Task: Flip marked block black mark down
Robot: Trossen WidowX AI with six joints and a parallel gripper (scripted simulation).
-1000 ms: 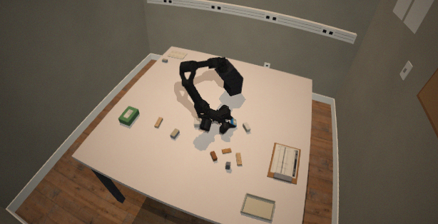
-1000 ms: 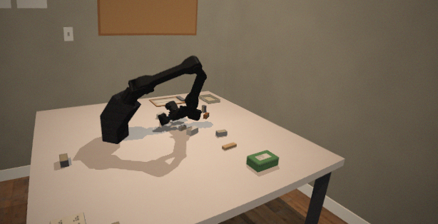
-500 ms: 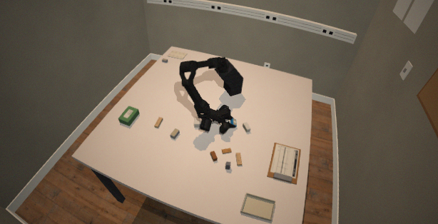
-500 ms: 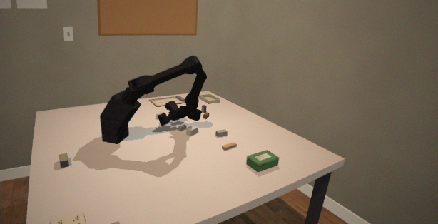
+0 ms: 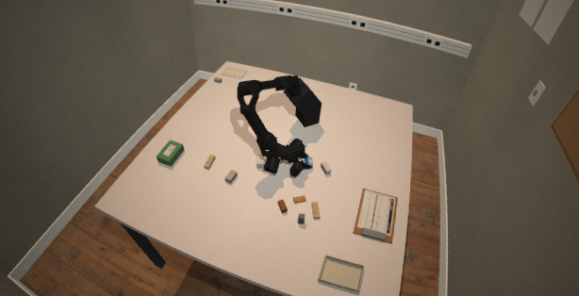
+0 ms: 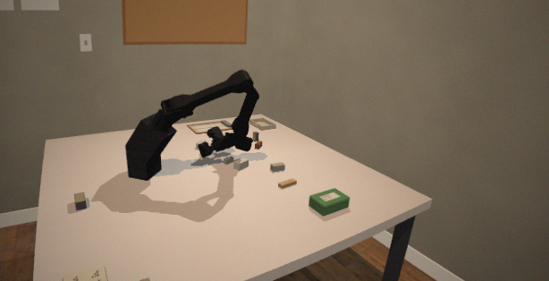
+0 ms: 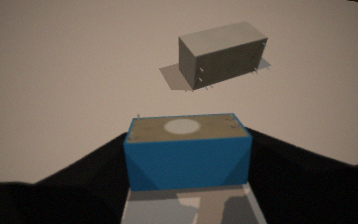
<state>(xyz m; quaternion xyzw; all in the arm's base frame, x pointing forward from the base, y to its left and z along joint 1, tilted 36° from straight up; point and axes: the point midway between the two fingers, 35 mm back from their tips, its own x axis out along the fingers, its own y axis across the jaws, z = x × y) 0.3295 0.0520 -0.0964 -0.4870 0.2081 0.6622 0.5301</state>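
Observation:
My gripper point(image 5: 302, 162) is shut on a blue block point(image 7: 187, 159) and holds it a little above the table near the middle. In the wrist view the block sits between the two black fingers. Its far face is tan with a pale round spot. No black mark shows on the faces I see. The block shows as a small blue patch in the top view point(image 5: 307, 161). In the exterior view the gripper point(image 6: 204, 149) hides it.
A grey block point(image 7: 223, 54) lies just beyond the held block, also in the top view point(image 5: 325, 168). Several small wooden blocks point(image 5: 299, 205) lie nearer the front. A green box point(image 5: 170, 153), a clipboard point(image 5: 376, 215) and a tray point(image 5: 341, 273) lie further off.

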